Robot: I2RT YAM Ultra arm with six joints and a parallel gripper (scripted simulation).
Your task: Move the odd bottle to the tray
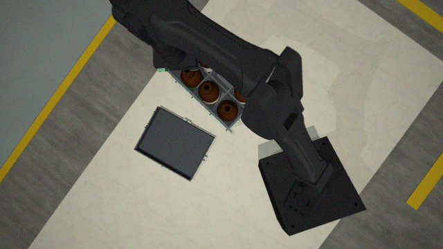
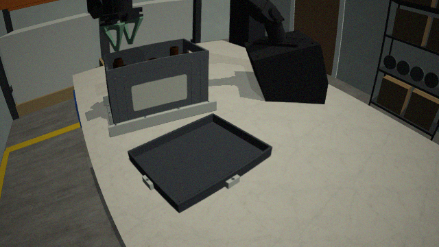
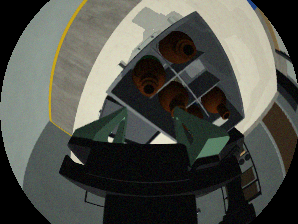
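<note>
The grey crate [image 1: 226,125] [image 2: 120,92] [image 3: 225,65] stands on the table with brown bottles upright in its compartments. One bottle [image 1: 227,110] is in its near corner, another bottle [image 1: 208,92] beside it, and a third bottle [image 1: 191,77] further along. The other two are partly hidden by the arm in the top view. I cannot tell which neck differs. The dark tray [image 1: 174,143] [image 2: 200,158] lies flat with nothing on it. My gripper [image 2: 123,46] [image 3: 150,110] is open and empty, its green fingertips apart above the crate's far-left part. One finger covers part of a bottle in the wrist view.
The black robot base [image 1: 339,180] [image 2: 291,75] stands to the right of crate and tray. A pale strip [image 2: 161,118] runs along the crate's foot on the tray side. Small pale blocks [image 2: 232,181] [image 2: 147,182] sit against the tray's edges.
</note>
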